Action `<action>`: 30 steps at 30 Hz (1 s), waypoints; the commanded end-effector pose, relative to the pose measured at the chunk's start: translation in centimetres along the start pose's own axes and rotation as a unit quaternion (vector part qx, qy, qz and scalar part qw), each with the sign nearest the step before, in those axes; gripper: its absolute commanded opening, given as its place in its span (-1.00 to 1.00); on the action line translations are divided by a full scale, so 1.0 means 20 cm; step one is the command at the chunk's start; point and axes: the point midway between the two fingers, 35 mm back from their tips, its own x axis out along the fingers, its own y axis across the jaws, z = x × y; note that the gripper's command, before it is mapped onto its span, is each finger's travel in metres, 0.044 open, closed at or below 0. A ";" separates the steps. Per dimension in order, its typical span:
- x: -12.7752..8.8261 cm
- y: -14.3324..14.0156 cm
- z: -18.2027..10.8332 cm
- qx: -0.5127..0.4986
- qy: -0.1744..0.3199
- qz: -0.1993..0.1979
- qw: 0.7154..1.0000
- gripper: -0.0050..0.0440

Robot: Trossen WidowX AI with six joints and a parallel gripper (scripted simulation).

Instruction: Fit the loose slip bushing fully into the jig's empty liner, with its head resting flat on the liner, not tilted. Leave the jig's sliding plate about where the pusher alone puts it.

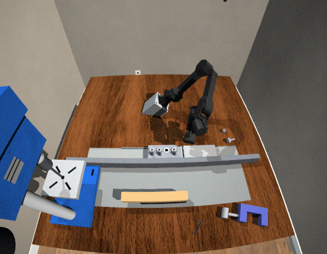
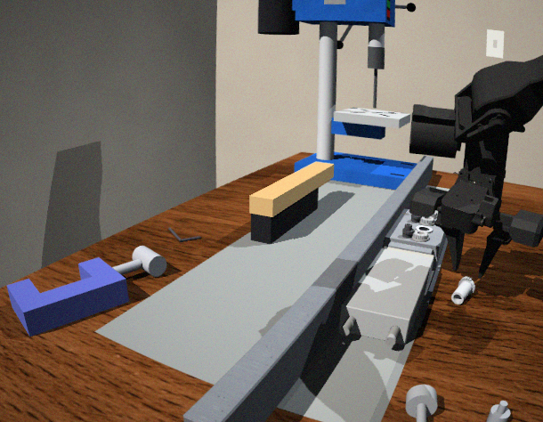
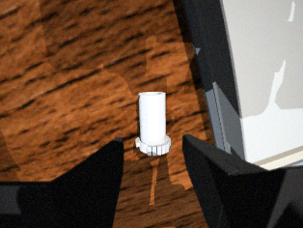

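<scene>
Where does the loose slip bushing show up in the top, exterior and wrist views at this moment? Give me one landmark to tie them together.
Top: not visible.
Exterior: the loose slip bushing lies on the wood right of center, just below the gripper's fingertips.
Wrist: near the middle, head toward the bottom.
Shared landmark: the pale block beside it, at the wrist view's upper right.
</scene>
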 end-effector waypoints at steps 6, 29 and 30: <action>0.08 0.00 0.01 0.001 -0.001 -0.003 1.000 -0.08; 0.16 -0.01 0.02 -0.005 -0.006 -0.008 1.000 -0.24; 0.16 -0.01 0.02 -0.005 -0.006 -0.008 1.000 -0.24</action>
